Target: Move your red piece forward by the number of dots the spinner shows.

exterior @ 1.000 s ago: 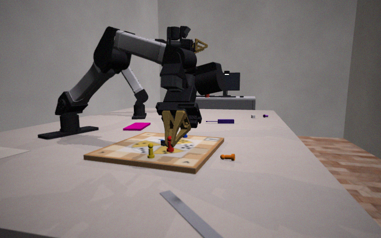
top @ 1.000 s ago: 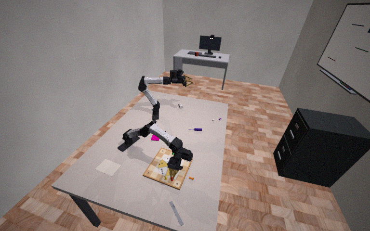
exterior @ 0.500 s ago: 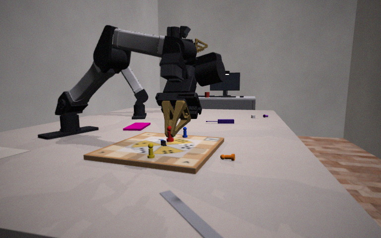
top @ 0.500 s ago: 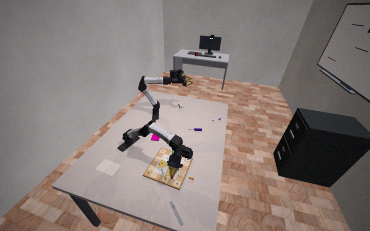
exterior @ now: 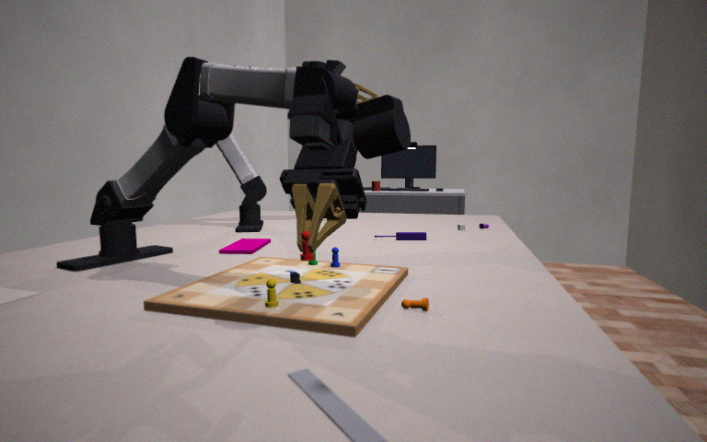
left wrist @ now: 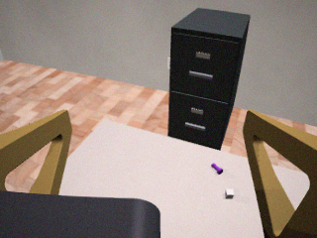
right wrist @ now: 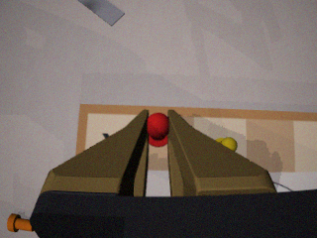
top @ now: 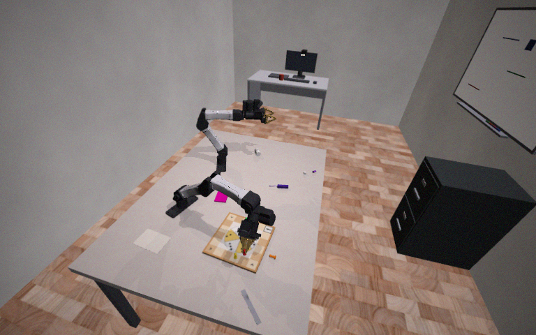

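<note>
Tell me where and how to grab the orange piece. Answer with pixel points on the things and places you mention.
Probably pinch the slim stem of the orange piece [top: 272, 256] [exterior: 416, 304] [right wrist: 20, 223] from above, fingers either side: it lies flat beside the board [top: 255, 270] [exterior: 249, 321] [right wrist: 223, 112], stem narrower than its base.

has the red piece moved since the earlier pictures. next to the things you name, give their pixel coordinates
Yes. In the exterior view, the red piece [top: 244, 252] [exterior: 306, 246] [right wrist: 158, 126] has risen away from the board [top: 209, 249] [exterior: 249, 320] [right wrist: 223, 113].
</note>
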